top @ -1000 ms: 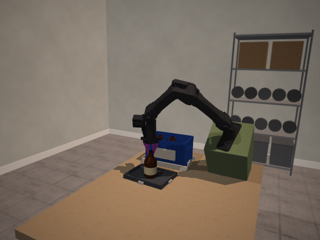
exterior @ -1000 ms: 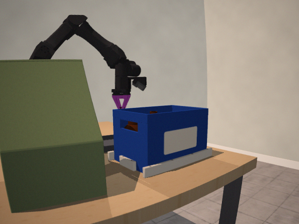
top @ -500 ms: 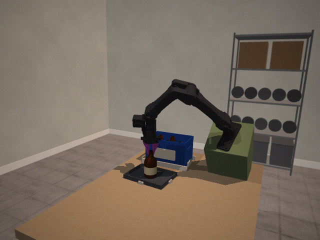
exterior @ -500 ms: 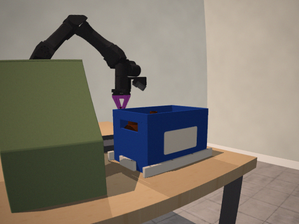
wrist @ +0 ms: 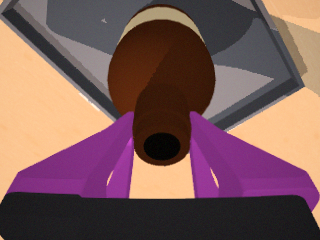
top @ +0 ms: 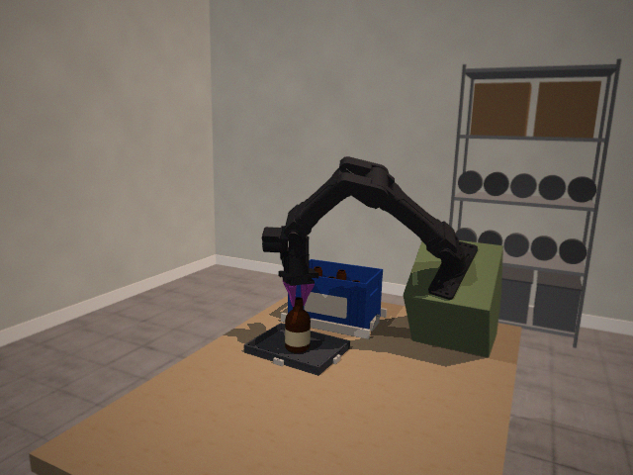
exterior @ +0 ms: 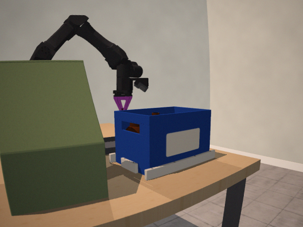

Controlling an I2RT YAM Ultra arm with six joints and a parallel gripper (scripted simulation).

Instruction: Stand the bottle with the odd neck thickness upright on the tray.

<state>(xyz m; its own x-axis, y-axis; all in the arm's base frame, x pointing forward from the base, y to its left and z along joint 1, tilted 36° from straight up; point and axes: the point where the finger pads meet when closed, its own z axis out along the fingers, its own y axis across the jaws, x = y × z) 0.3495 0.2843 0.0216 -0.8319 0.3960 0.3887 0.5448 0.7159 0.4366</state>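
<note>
Wooden counter (top: 326, 404) (exterior: 195, 180), tiled floor beyond. One brown glass bottle with cream label (top: 297, 327) (wrist: 161, 65), upright over the shallow dark-grey tray (top: 326, 360) (wrist: 225, 120); neck clasped by the purple-fingered hand (top: 299, 301) (exterior: 122, 109) (wrist: 162, 117), partly open. Blue plastic crate (top: 370, 301) (exterior: 132, 146) behind. Risks: uneven release, toppling the bottle; lowering too hard, shifting the tray.

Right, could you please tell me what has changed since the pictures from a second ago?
Nothing has visibly changed: the purple-fingered gripper stays shut on the brown glass bottle, upright over the dark rectangular tray; the blue crate sits unmoved.
</note>
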